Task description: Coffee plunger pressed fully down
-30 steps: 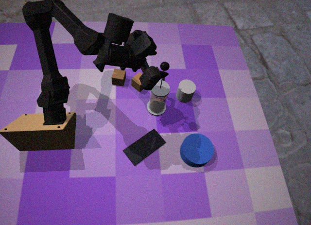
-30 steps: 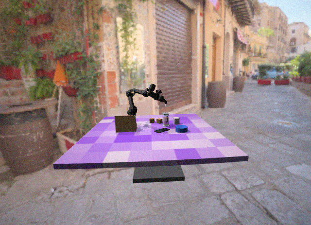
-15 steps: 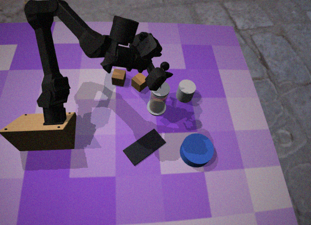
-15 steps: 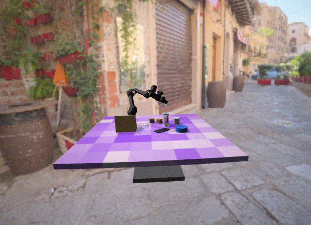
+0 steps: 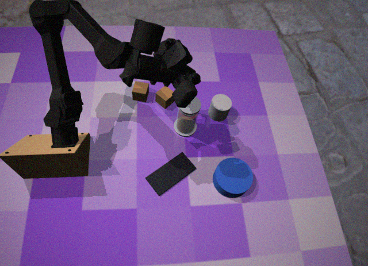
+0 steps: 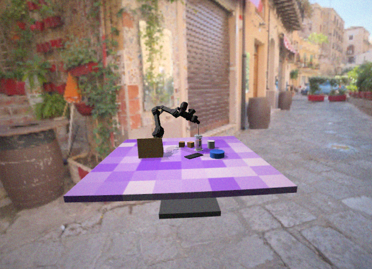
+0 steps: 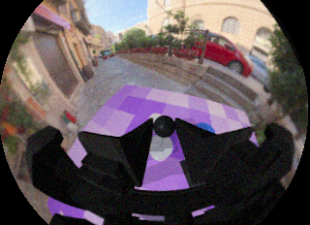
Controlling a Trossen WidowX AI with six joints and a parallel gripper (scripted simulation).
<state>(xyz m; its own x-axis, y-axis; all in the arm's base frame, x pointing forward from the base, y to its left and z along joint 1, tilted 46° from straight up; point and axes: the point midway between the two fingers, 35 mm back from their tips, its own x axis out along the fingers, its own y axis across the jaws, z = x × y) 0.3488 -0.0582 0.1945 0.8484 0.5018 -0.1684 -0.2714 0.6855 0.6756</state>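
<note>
Presently the coffee press stands upright near the middle of the checkered purple table, its glass cylinder resting on a pale round base. Inside the glass a dark fill occupies the lower part, with a reddish band above it and a pale lid on top. Its long axis runs vertical; in the exterior view the thin plunger rod rises straight up from the lid to the gripper.

In the wrist view the gripper has its two dark fingers drawn in on either side of the black plunger knob, touching it, so the hand is clenched on the knob. From the top view the knob is hidden under the gripper body.

A grey cylinder stands just right of the press; whether it is hollow cannot be told. Two brown cubes sit to the left, a blue disc and a flat black slab nearer the camera.
</note>
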